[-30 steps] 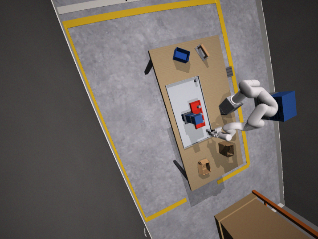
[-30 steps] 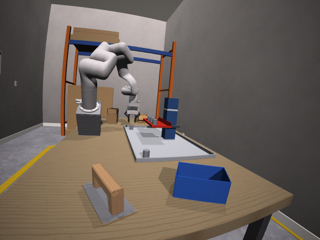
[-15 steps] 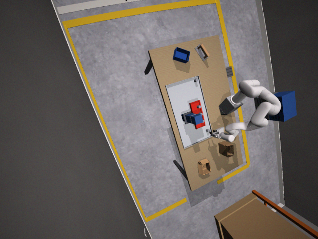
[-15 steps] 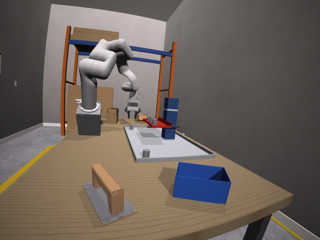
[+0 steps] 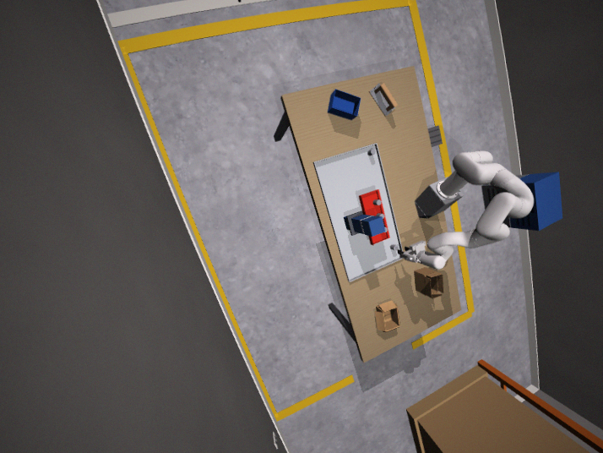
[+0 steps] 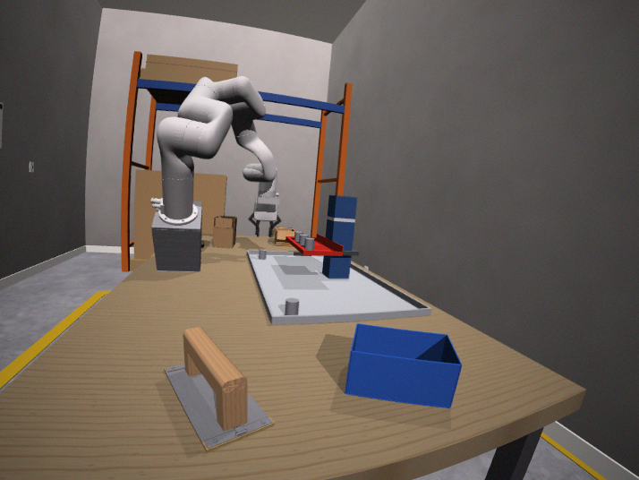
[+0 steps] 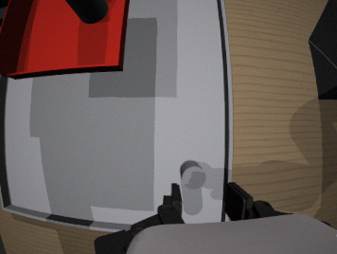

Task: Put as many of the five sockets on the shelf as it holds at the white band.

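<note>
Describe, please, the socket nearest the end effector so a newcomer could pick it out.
On the wooden table lies a grey tray. At its corner by the cardboard boxes, a grey socket stands below the open end effector. The other tray socket stands at the end by the blue bin, and three more sit on the red shelf.

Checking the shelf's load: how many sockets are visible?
5 sockets: three on the red shelf, one under the gripper, one at the opposite end of the gray tray. None seems hidden.
</note>
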Motion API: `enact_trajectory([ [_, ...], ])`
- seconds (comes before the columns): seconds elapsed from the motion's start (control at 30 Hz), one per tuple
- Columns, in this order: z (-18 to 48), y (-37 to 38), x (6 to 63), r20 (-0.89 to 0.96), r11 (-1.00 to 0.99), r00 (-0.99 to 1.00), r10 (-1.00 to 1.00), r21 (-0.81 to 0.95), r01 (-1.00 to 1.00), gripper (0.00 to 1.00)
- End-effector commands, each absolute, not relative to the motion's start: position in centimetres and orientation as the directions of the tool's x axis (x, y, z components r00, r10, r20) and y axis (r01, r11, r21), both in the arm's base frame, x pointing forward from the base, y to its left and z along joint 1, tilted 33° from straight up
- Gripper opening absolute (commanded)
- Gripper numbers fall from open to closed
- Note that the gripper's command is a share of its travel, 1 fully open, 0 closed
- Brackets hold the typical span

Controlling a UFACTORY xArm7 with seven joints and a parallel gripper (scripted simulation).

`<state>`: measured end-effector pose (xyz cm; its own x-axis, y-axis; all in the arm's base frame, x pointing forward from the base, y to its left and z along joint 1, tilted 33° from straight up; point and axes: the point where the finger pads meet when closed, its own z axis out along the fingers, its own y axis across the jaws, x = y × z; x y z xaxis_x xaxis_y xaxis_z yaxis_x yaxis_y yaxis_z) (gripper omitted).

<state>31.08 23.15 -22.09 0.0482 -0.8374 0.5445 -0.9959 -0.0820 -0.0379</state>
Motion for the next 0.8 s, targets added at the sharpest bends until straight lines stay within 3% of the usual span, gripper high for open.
enact_trajectory([
  [0.0, -22.0, 23.4, 31.2, 0.541, -0.084, 0.049, -0.840, -0.040, -0.996, 0.52],
  [0.37, -20.9, 24.1, 30.4, 0.541, -0.084, 0.049, -0.840, -0.040, -0.996, 0.52],
  [0.77, -14.5, 27.9, 26.1, 0.541, -0.084, 0.049, -0.840, -0.040, -0.996, 0.52],
])
